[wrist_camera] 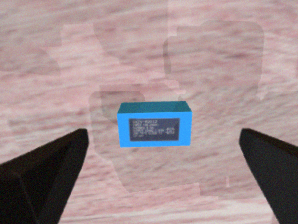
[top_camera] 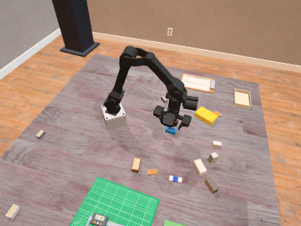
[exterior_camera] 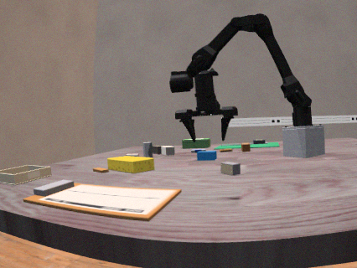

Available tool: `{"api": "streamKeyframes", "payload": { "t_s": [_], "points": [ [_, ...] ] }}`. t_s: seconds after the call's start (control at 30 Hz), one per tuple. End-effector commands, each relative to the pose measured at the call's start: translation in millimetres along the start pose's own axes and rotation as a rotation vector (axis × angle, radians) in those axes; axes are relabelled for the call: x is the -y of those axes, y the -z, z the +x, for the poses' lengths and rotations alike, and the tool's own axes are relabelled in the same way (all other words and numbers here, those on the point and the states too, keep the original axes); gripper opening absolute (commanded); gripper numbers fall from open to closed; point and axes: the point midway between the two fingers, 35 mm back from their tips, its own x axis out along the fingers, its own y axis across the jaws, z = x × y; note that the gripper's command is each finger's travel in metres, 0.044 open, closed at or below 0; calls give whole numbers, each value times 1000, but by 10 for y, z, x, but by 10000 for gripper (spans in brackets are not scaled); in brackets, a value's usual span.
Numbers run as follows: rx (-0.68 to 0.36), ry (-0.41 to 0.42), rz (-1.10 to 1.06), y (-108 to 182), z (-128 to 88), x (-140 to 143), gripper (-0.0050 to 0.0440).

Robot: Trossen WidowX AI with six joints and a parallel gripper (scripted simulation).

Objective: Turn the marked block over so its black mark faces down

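Table: broad, grey-brown wood grain with a matte finish; rounded edge over a dark skirt in the exterior view.
Arm: black, jointed, matte segments, rising from a pale grey cube base and bending down toward the middle of the table.
Cutting mat: flat green sheet with a white grid, at the near edge in the top view.
Clipboard: thin orange-edged board with a white sheet, lying flat.
Yellow block: wide, low slab with a slightly rough, sponge-like face, just beside the arm's wrist in the top view.
Gripper: two dark tapered fingers spread wide apart, pointing straight down, with nothing between them; it hangs above the marked block without touching it.
Marked block: small bright blue rectangular brick with smooth faces, lying flat on the table below the gripper, between the two fingers in the wrist view.
Black mark: dark rectangle with faint pale lettering, on the block's face turned toward the wrist camera.
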Motion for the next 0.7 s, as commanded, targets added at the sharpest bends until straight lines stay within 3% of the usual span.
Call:
{"api": "streamKeyframes", "payload": {
  "t_s": [0.0,0.17,0.67],
  "points": [
    [-30,-21,-23,125,26,-33,440],
    [-34,-41,-20,120,-29,-69,440],
    [-30,-21,-21,114,96,-37,440]
  ]
}}
